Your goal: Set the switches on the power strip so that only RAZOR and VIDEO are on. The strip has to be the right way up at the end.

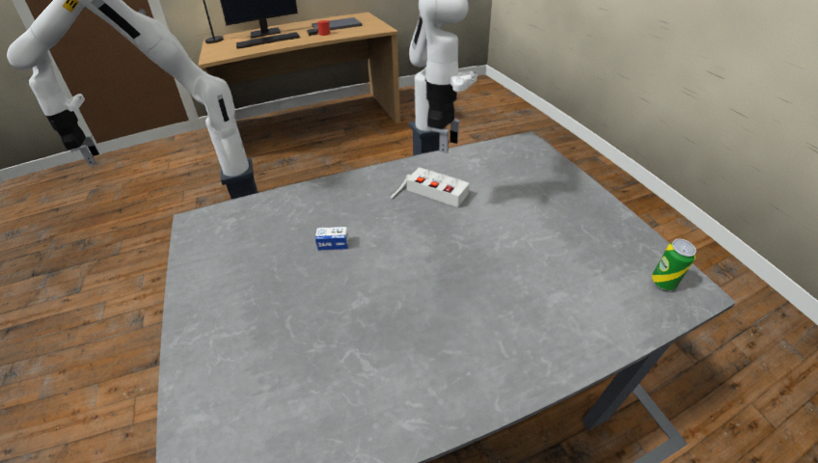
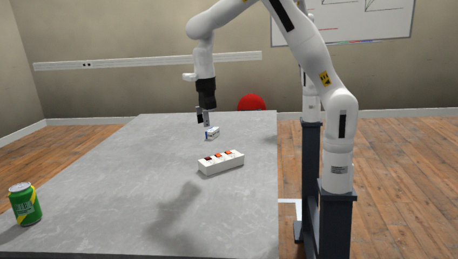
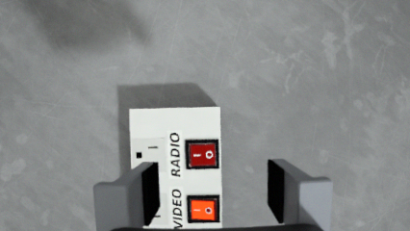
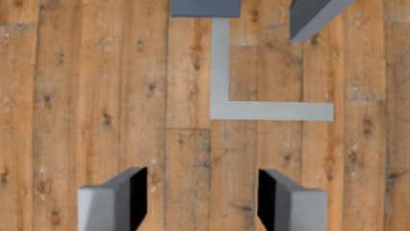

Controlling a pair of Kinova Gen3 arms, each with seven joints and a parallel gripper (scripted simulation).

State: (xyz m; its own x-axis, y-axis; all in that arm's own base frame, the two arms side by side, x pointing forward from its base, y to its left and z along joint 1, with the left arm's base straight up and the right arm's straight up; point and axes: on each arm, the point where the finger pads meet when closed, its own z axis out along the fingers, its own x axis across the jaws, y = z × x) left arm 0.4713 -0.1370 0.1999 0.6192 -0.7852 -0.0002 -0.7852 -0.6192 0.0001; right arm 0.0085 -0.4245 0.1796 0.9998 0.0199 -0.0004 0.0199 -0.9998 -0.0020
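Seeing one white power strip (image 1: 437,194) (image 2: 221,165) (image 3: 192,180), right way up on the gray tabletop (image 1: 436,321) (image 2: 128,195), near the arm-side edge and closer to the top view's far right corner than to the far left one. Looking long, boxy and pale, with switches facing up and a short white cord (image 1: 397,188) reaching out from one end. Counting three rocker switches along the top: one dark red, marked RADIO (image 1: 448,188) (image 2: 208,158) (image 3: 202,154), at one end; one glowing orange, marked VIDEO (image 1: 434,183) (image 2: 218,155) (image 3: 202,210), in the middle; one more glowing orange at the cord end (image 1: 420,179) (image 2: 228,152), with lettering too small to read. Making two lit, one dark.

Counting two hands. Finding the left hand (image 1: 449,140) (image 2: 203,122) (image 3: 213,184) above the strip's level, fingers apart, with nothing between. Finding the right hand (image 1: 89,154) (image 4: 202,192) over the wooden floor (image 1: 74,275) (image 2: 398,185) (image 4: 188,149), off the tabletop, fingers also wide apart and holding nothing.

Adding one blue-and-white box (image 1: 331,239) (image 2: 212,133), inward from the arm-side edge, and one green-and-yellow can (image 1: 672,266) (image 2: 25,204), upright near the top view's right-hand corner.
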